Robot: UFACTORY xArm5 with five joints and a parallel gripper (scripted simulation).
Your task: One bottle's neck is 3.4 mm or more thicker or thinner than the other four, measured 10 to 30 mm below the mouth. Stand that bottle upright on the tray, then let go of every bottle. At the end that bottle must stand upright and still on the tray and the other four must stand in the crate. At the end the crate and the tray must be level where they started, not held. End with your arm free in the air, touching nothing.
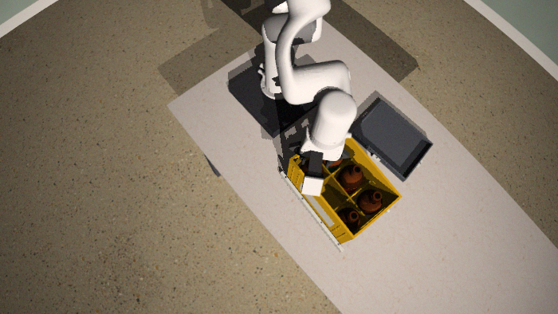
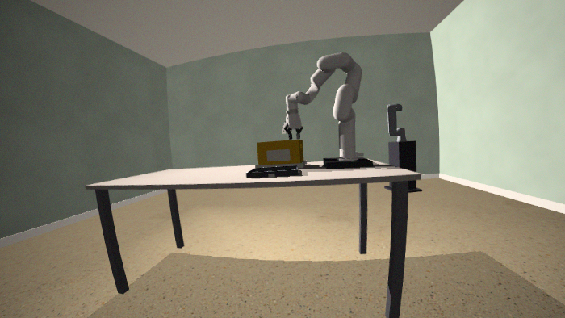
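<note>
A yellow crate [image 1: 345, 193] with divided cells stands on the table, and it also shows in the side view [image 2: 280, 152]. Three brown bottles stand upright in its cells [image 1: 351, 177] [image 1: 370, 200] [image 1: 350, 217]. Another bottle is partly hidden under my wrist. The cell below my hand is covered from above. My gripper [image 2: 292, 134] is open and empty, pointing down just above the crate's rim at the end nearest my base. The dark tray [image 1: 390, 137] lies empty beside the crate, and it also shows in the side view [image 2: 274, 173].
My base plate [image 2: 348, 162] sits behind the crate. A pale strip [image 1: 313, 212] runs along the crate's outer side. A black post with a grey mount [image 2: 401, 155] stands at the table's right edge.
</note>
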